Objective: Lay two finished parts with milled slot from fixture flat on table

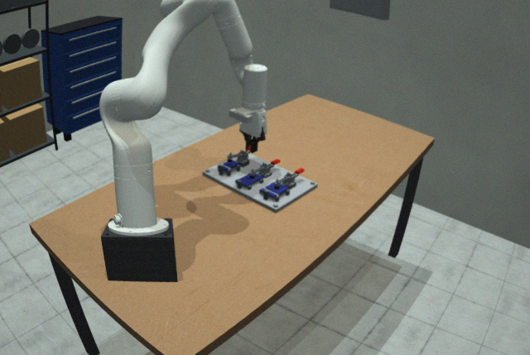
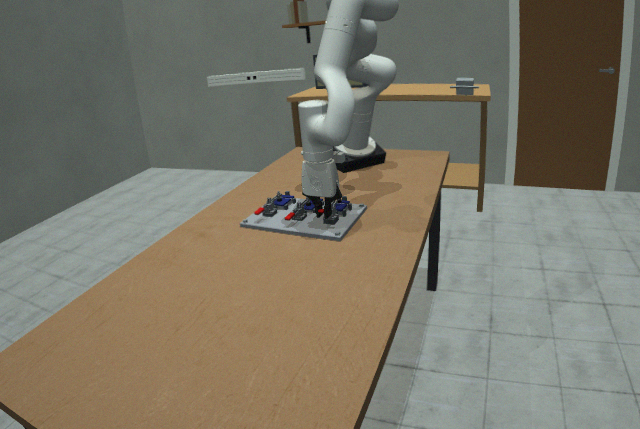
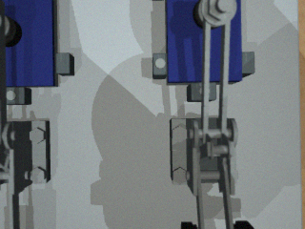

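Observation:
A grey fixture plate (image 1: pixel 259 187) lies mid-table with three blue parts in a row (image 1: pixel 230 165) (image 1: pixel 250 179) (image 1: pixel 272 189), each under a toggle clamp. My gripper (image 1: pixel 253 143) points straight down at the clamp nearest the arm's end of the plate. It is shut on that clamp's red handle (image 1: pixel 249 146), which stands raised. The other two red handles (image 1: pixel 275 161) (image 1: pixel 299 170) lie low. In the wrist view my fingertips straddle the handle rods below the clamp's linkage (image 3: pixel 210 148). The clamp arm reaches over a blue part (image 3: pixel 200 40). A second blue part (image 3: pixel 29 43) is at the left. No slot shows in any view.
The arm's black base (image 1: pixel 140 252) stands at the table's near left. The plate also shows in the exterior view (image 2: pixel 305 220). A side table (image 2: pixel 392 93) stands behind the arm, and a blue drawer cabinet (image 1: pixel 83 70) and shelves stand off the table.

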